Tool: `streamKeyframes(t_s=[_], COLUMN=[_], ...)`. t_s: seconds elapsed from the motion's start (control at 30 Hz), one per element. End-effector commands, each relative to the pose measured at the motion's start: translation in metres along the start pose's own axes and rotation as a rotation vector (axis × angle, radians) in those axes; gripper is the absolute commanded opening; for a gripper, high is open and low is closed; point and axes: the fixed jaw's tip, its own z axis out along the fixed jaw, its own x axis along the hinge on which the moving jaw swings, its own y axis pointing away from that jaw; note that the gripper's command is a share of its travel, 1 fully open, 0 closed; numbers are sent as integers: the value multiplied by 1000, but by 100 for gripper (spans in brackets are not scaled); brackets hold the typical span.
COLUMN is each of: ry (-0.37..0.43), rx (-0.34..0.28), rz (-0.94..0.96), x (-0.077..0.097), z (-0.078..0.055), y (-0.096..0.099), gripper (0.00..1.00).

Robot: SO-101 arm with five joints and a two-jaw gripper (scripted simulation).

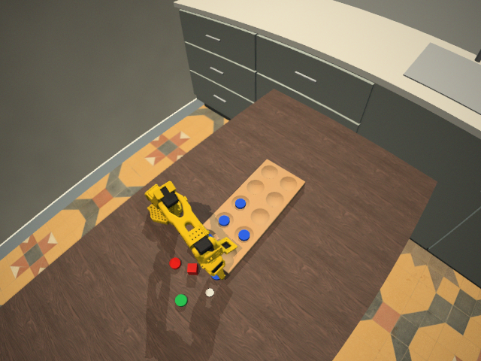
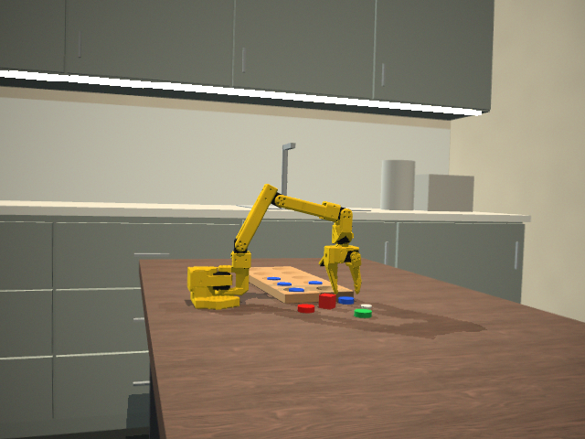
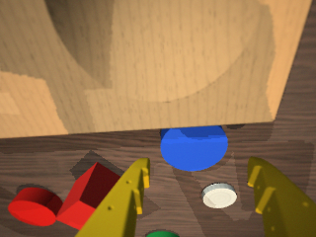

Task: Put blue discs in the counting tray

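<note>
The gripper [image 1: 220, 274] [image 2: 346, 292] [image 3: 198, 165] is hovering, parted and empty, above a blue disc; beside it, the tray [image 1: 271, 211] [image 2: 302, 298] [image 3: 173, 116] is apparently holding four.

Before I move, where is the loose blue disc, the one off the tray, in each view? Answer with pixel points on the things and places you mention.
Top: the loose blue disc [image 1: 215, 277] [image 2: 345, 300] [image 3: 194, 148] is below centre, partly hidden by the gripper [image 2: 346, 293] [image 3: 198, 165].
Exterior: right of centre, below the gripper.
Wrist: just right of centre.
Shared landmark: the white disc [image 1: 210, 292] [image 2: 366, 305] [image 3: 219, 196].
</note>
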Motion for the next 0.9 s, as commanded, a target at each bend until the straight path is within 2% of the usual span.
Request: streamKeyframes(t_s=[0.0, 0.3, 0.6, 0.87], ry=[11, 11, 11, 11], rx=[84, 84, 84, 84], rz=[6, 6, 6, 6], x=[2, 2, 2, 2], z=[-15, -14, -2, -1], y=[-9, -9, -10, -10], gripper=[27, 27, 27, 27])
